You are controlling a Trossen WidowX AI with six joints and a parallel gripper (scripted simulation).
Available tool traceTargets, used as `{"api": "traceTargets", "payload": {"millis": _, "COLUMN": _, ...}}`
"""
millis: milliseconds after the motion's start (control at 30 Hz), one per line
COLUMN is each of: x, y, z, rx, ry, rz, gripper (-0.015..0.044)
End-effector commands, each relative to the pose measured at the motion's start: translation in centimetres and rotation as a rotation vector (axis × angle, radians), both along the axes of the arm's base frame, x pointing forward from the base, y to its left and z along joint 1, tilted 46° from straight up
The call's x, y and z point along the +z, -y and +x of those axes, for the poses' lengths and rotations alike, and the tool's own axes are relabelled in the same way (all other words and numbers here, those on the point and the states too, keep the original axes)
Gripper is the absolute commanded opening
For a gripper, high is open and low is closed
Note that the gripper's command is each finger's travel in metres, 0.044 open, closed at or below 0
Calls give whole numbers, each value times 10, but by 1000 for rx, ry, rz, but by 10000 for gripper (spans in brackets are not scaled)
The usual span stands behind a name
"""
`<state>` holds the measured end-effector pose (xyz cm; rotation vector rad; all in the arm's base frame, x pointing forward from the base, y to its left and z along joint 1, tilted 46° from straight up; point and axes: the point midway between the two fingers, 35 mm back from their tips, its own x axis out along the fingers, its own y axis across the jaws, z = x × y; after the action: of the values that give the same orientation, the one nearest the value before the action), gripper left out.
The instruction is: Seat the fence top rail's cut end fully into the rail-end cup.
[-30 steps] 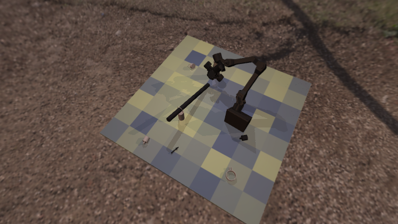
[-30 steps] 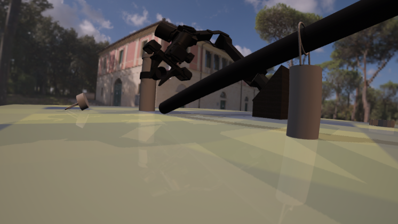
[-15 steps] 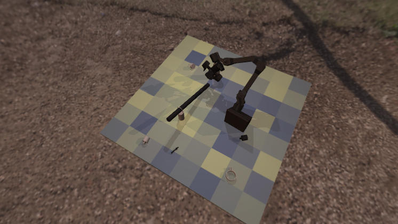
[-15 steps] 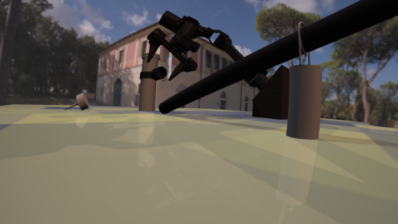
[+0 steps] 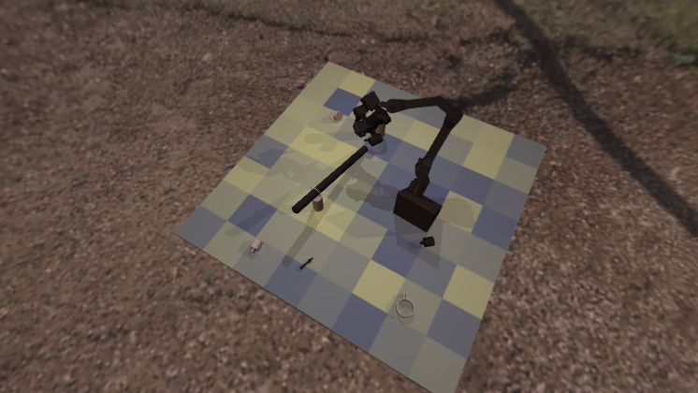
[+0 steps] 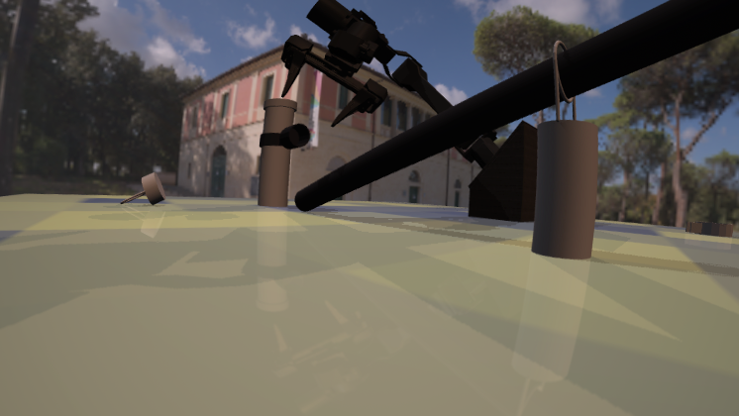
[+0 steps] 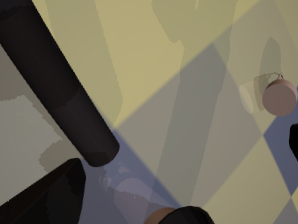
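Fence rail (image 5: 337,173) (image 6: 439,132) (image 7: 65,90) slopes down from loop (image 5: 319,196) (image 6: 557,72), cut end low beside big post (image 6: 273,170), outside cup (image 6: 296,136). Left to right: we keep post unbumped, bring spread, empty hand (image 5: 373,119) (image 6: 333,85) down astride rail near cut end, lift in line with cup.

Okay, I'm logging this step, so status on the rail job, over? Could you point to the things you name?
Gripper (image 5: 367,134) (image 6: 308,111) open, empty. Long black round rail (image 5: 337,173) (image 6: 439,134) (image 7: 65,95) through wire loop, cut end low, outside black cup (image 6: 296,136). Nothing visibly blocking.
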<state>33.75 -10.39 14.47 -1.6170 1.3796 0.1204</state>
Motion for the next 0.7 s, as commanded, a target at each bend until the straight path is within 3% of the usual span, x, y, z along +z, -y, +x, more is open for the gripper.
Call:
{"api": "traceTargets", "payload": {"millis": 0, "x": -11, "y": -32, "z": 6, "rx": -239, "ry": 231, "rz": 121, "gripper": 440}}
{"api": "traceTargets", "payload": {"millis": 267, "x": -18, "y": -83, "z": 10, "rx": -569, "ry": 621, "rz": 280, "gripper": 440}}
{"api": "traceTargets", "payload": {"millis": 667, "x": -21, "y": -118, "z": 9, "rx": -770, "ry": 917, "rz": 390, "gripper": 440}}
